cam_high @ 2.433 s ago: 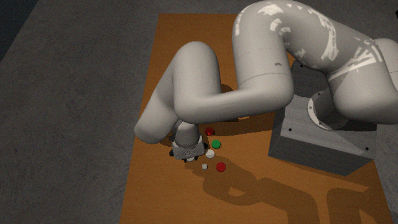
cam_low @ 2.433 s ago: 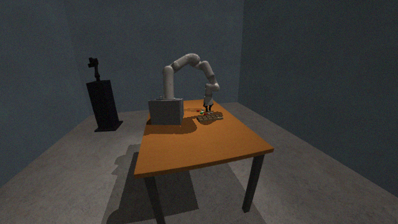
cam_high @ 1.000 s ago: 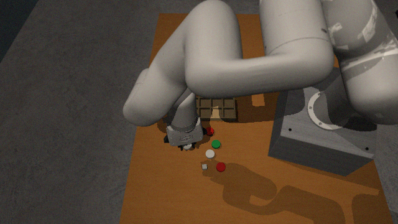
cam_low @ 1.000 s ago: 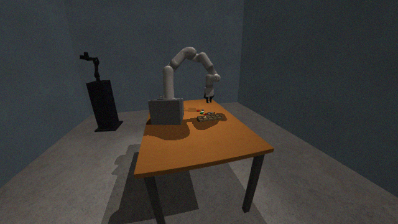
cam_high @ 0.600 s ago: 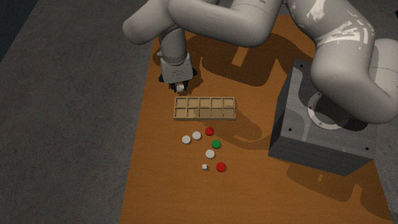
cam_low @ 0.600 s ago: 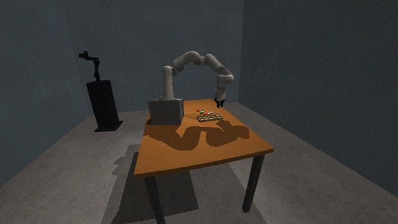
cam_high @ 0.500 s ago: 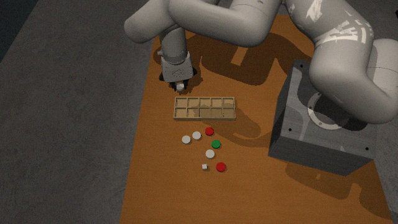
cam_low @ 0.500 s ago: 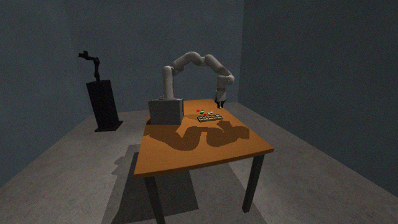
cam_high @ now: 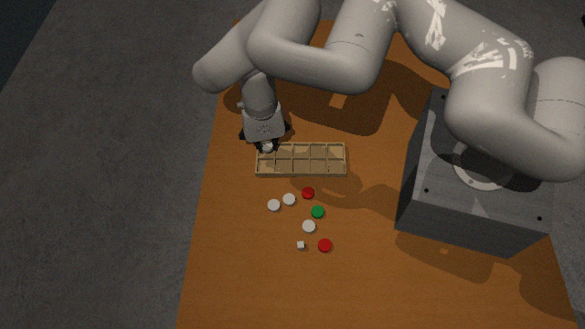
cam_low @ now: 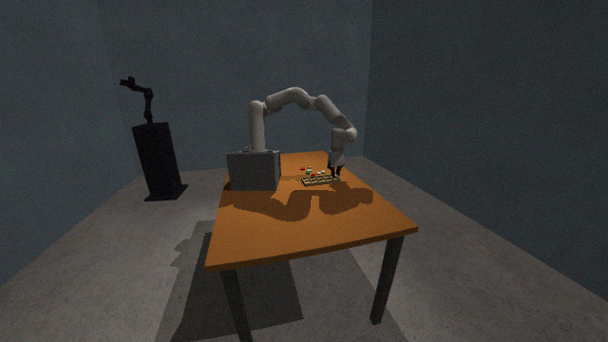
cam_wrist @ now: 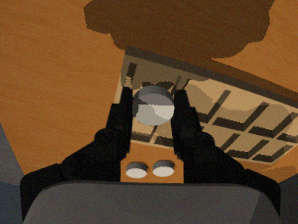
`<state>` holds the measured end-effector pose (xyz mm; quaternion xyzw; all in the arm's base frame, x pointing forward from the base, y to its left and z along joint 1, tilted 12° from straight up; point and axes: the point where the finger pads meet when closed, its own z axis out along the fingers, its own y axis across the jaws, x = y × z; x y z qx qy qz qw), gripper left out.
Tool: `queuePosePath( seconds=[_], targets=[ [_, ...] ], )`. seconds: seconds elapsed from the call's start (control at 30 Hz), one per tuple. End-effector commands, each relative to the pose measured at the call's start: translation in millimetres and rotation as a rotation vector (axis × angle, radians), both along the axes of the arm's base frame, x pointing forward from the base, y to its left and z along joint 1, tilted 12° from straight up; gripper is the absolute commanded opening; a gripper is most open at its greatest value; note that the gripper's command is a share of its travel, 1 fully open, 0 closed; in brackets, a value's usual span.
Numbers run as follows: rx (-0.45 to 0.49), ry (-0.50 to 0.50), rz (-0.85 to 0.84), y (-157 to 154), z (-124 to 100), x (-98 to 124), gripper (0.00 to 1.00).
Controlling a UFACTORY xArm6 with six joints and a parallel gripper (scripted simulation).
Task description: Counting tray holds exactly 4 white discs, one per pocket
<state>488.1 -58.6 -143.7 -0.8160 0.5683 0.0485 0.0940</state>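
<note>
The gripper point(cam_wrist: 153, 106) is clamped on a white disc point(cam_wrist: 153, 104), black fingers pinching it on either side, and in the wrist view it hangs right over the end corner of the counting tray point(cam_high: 339, 174). From the top camera that is the tray's pocket at about 10 o'clock, the far-left one of the upper row.

This looks like the carry-and-place step, first disc on its way in. The pockets I can see appear bare, though shadow covers some of them, so I judge four discs are wanted in all. Next move, as I read it: centre the disc over that one pocket, lower until it sits flat on the floor, then release. Watch the thin dividers; a disc off-centre could end up tilted on a wall.

The disc itself is a short round puck, pale with a greyer shaded face.

Out on the desk point(cam_high: 228, 274), at 6 o'clock from the tray, three more white discs wait: a pair side by side point(cam_high: 273, 205) point(cam_high: 289, 198) and one further down point(cam_high: 309, 226). Among them sit two red discs point(cam_high: 308, 193) point(cam_high: 324, 245), a green disc point(cam_high: 317, 211) and a small white cube point(cam_high: 301, 245), all to be left alone.
</note>
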Motion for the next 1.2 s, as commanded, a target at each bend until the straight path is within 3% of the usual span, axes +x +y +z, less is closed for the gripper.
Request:
queuePosePath(
  seconds=[0.0,0.77,0.8,1.17],
  targets=[
    [-0.001,-0.006,-0.001,-1,1,3,0.00],
    [-0.001,-0.006,-0.001,2,-11,3,0.00],
    [-0.001,-0.006,-0.001,2,-11,3,0.47],
    [-0.001,-0.006,-0.001,2,-11,3,0.47]
  ],
)
